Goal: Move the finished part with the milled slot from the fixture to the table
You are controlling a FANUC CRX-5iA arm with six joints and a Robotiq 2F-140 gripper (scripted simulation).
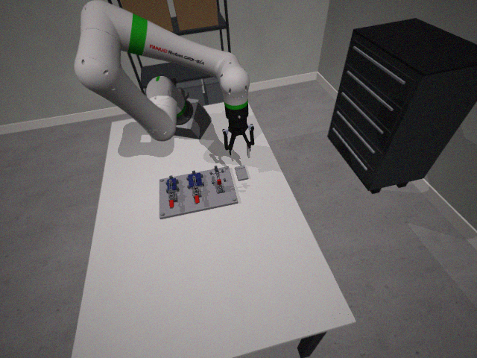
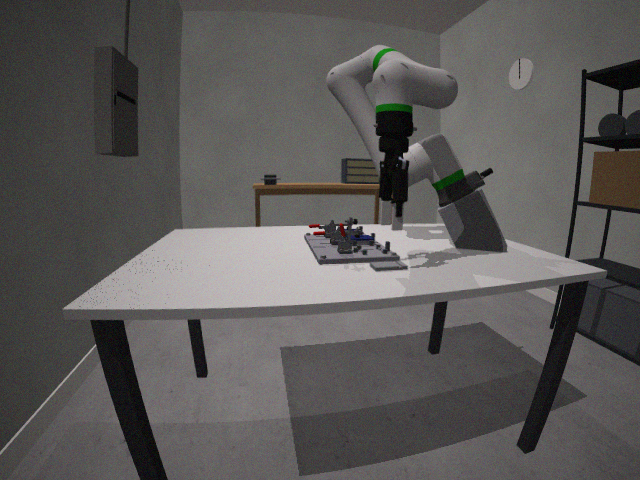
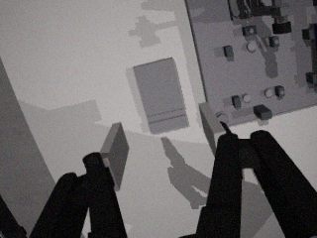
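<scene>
The finished grey part lies flat on the white table, just right of the grey fixture plate. My gripper hangs above and a little behind the part, open and empty, well clear of it. Two blue blanks sit in the left and middle nests, with their clamps' red handles lying down. The right nest is empty, and its clamp's red handle stands raised.
The robot's base stands at the table's back edge behind the fixture. A black drawer cabinet stands on the floor to the right. The table's right edge runs close to the laid-down part.
</scene>
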